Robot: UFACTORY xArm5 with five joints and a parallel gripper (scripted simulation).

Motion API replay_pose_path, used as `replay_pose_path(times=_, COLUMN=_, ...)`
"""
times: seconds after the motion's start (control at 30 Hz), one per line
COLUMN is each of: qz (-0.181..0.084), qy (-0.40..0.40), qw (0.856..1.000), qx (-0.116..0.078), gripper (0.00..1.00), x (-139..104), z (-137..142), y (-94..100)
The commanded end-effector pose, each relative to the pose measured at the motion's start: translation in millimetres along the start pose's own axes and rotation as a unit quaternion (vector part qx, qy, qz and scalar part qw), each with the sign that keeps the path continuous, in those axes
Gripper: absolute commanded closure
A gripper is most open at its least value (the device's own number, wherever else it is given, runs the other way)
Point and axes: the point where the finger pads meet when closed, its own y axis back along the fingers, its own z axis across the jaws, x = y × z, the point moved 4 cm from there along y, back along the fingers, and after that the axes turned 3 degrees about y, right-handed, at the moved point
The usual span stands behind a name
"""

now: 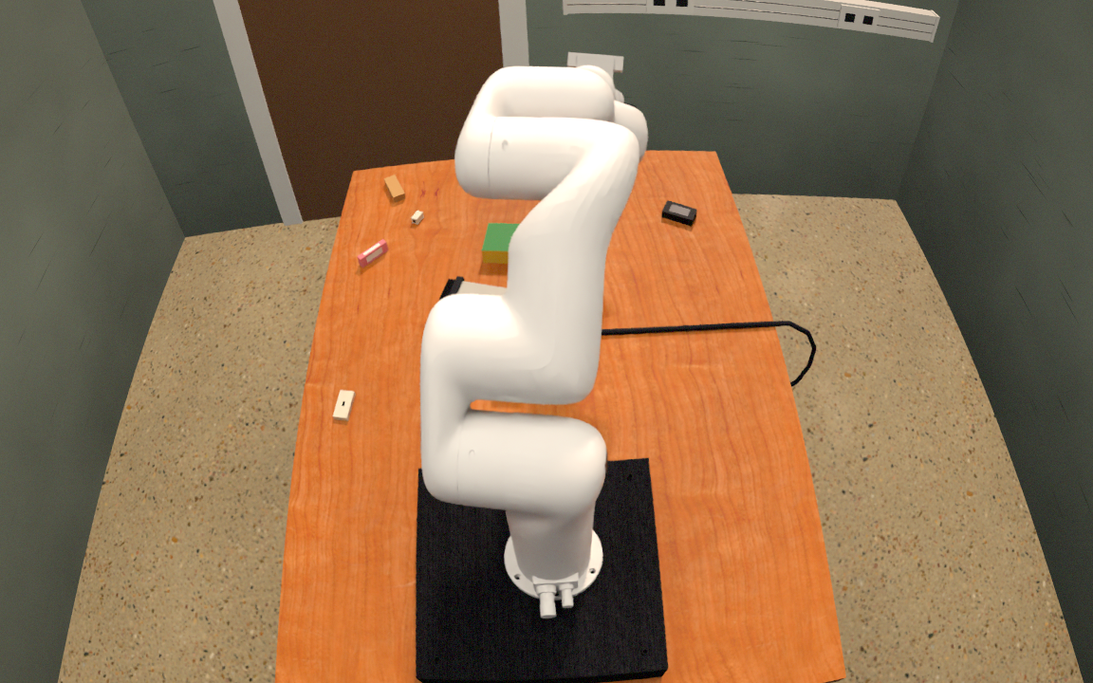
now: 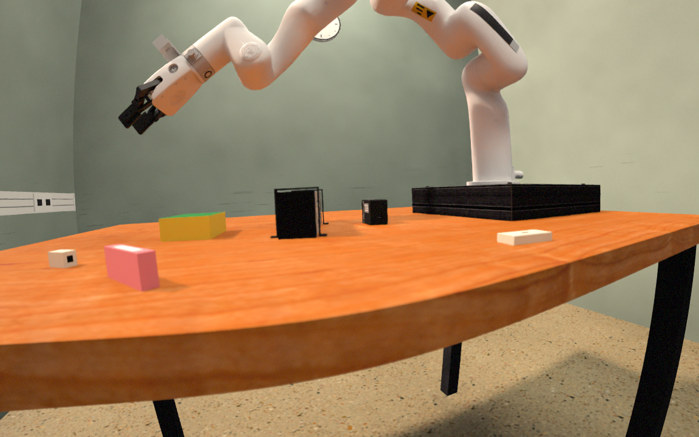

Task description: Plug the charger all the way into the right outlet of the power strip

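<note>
The charger [image 1: 678, 212] is a small black block lying on the far right part of the orange table; it also shows in the exterior view [image 2: 374, 211]. The black power strip [image 2: 297, 213] stands near the table's middle, seen end-on. In the top view the arm hides it except for one corner [image 1: 451, 286]. My gripper [image 2: 136, 116] hangs high in the air above the table's far end, tilted downward, well apart from both the charger and the strip. Its fingers are partly open with nothing between them. The arm hides the gripper in the top view.
The strip's black cable [image 1: 703, 326] runs off the table's right edge. A green-topped yellow block [image 2: 192, 225], a pink block [image 2: 131, 266], a small white cube [image 2: 62, 258], a flat white piece [image 2: 523, 237] and a tan block [image 1: 394, 187] lie on the table. My base sits on a black pad [image 1: 538, 577].
</note>
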Motion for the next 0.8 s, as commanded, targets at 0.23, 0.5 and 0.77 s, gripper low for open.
replay_pose_path(times=0.23, qz=-0.057, qy=-0.104, qw=0.993, qx=0.009, gripper=0.47, x=-32.3, z=-29.4, y=23.8)
replay_pose_path(times=0.5, qz=-0.116, qy=-0.201, qw=0.973, qx=0.002, gripper=0.47, x=-70.6, z=-54.1, y=49.0)
replay_pose_path(times=0.77, qz=-0.169, qy=-0.287, qw=0.943, qx=-0.018, gripper=0.47, x=-110.2, z=-73.7, y=76.3)
